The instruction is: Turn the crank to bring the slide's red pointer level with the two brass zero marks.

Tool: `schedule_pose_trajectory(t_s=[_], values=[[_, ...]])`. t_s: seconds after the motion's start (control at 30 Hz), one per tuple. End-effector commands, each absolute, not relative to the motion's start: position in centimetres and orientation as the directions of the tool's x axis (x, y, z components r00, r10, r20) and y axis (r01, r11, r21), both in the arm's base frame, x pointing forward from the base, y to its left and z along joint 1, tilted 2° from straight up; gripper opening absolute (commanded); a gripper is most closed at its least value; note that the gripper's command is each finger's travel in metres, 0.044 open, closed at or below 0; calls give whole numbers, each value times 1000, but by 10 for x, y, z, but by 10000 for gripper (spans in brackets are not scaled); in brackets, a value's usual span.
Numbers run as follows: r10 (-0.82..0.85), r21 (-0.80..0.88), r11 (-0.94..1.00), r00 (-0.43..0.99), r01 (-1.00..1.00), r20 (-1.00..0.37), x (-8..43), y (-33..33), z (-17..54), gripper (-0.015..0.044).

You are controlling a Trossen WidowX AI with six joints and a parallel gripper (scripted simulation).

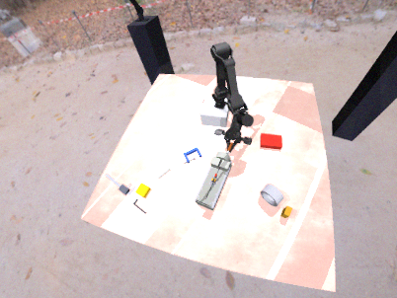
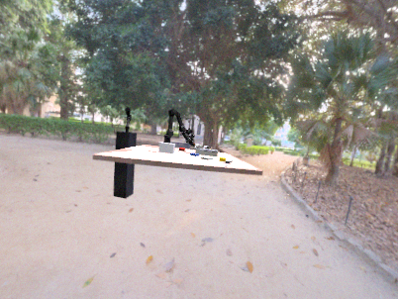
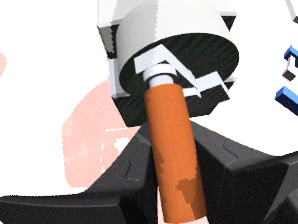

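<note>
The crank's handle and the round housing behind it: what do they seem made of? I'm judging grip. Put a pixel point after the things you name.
The handle point(image 1: 230, 147) point(image 3: 174, 145) looks like matte orange plastic or painted wood: evenly coloured, without metallic glints. The round housing point(image 3: 150, 25) looks like satin pale-grey painted metal or plastic; its smooth, softly shaded side fits either.

Matt orange handle point(image 1: 230, 147) point(image 3: 172, 145), seemingly plastic.
</note>
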State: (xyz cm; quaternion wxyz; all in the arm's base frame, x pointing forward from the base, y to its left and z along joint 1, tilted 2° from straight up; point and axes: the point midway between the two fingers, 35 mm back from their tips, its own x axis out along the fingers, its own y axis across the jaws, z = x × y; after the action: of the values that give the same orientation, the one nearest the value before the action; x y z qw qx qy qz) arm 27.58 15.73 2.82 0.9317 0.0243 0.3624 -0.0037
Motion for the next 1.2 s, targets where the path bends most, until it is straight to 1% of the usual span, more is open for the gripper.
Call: schedule_pose_trajectory(t_s=[0.0,0.47,1.17], values=[[23,50,999,734,15,-679,276,165,24,0],[23,50,999,734,15,-679,277,174,-1,0],[22,48,999,734,15,-679,278,152,-29,0]])
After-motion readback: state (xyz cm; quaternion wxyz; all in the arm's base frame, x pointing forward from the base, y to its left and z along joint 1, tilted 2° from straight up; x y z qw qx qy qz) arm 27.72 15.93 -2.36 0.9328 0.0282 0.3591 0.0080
